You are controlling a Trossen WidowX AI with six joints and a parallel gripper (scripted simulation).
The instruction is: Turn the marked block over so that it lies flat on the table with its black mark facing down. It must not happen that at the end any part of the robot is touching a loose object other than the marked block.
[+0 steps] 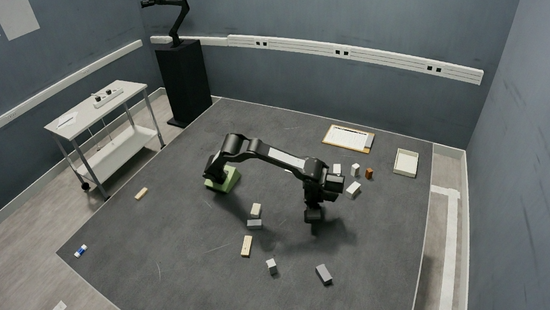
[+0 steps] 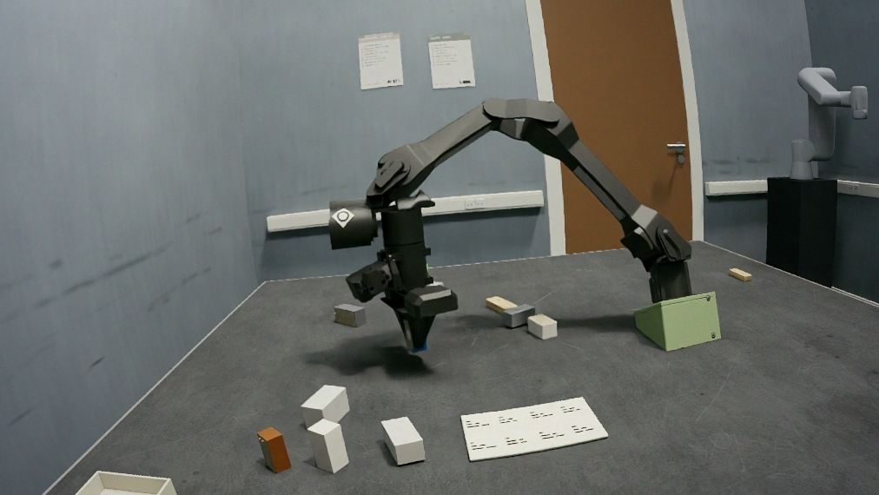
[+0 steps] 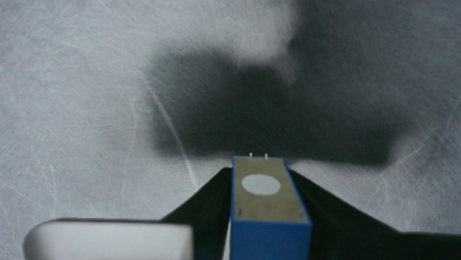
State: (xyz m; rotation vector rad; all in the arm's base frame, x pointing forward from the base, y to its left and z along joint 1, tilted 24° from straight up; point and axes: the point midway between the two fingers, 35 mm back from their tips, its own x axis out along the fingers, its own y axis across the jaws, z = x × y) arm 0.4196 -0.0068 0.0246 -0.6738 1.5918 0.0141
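The table [image 2: 615, 381] lay below the arm [image 2: 553, 135]. The gripper [image 2: 418, 340] was clamped on the blue marked block [image 3: 269, 206], lifted clear of the table. No black mark was visible. Risk: a narrow grip could let the block slip during rotation.
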